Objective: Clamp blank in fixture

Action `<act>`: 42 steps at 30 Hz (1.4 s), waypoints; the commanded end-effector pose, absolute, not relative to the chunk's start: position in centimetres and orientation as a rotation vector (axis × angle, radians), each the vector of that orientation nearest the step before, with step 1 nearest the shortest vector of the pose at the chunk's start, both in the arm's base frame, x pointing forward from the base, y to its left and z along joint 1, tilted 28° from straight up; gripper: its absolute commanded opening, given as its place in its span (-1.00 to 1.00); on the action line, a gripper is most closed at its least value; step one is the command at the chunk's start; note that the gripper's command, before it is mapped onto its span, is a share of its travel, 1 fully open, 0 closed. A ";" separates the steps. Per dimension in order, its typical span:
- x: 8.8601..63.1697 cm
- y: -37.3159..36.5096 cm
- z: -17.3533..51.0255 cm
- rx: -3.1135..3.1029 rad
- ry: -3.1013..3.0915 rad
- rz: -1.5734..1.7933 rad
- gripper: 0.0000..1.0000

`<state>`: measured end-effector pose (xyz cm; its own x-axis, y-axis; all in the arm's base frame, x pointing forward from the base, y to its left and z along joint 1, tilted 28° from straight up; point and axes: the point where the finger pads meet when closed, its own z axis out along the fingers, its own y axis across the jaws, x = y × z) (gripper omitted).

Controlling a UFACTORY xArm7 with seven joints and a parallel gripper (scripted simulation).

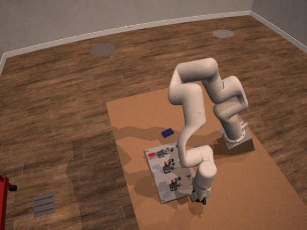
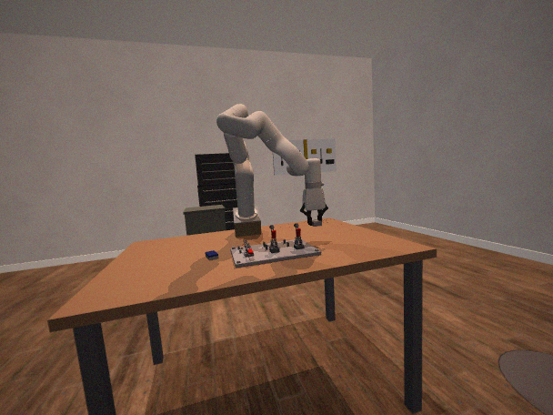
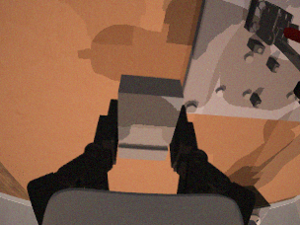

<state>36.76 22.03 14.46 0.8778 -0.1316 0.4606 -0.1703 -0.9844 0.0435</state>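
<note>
The finished part (image 1: 194,196) (image 2: 316,223) (image 3: 149,113), a grey block with a slot across it, is gripped between the fingers (image 1: 204,201) (image 2: 310,219), above the worktop (image 1: 240,191) (image 2: 173,273) (image 3: 44,74). The blank (image 1: 167,132) (image 2: 211,255), dark blue, lies on the worktop well apart from the fingers, beyond the fixture (image 1: 156,176) (image 2: 246,261) (image 3: 209,101). Of its three red-handled clamps, the near clamp (image 1: 173,186) (image 2: 298,244) (image 3: 271,22) and middle clamp (image 1: 167,168) (image 2: 274,247) have upright handles; the clamp farthest from the fingers (image 1: 161,153) (image 2: 248,252) has its handle low, its lock unclear.
</note>
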 end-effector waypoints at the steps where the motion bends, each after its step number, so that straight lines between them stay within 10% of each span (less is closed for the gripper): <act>1: 36.8 22.2 14.6 2.967 -0.238 0.723 -1.00; 42: 40.5 21.4 7.4 2.967 -0.238 0.723 -1.00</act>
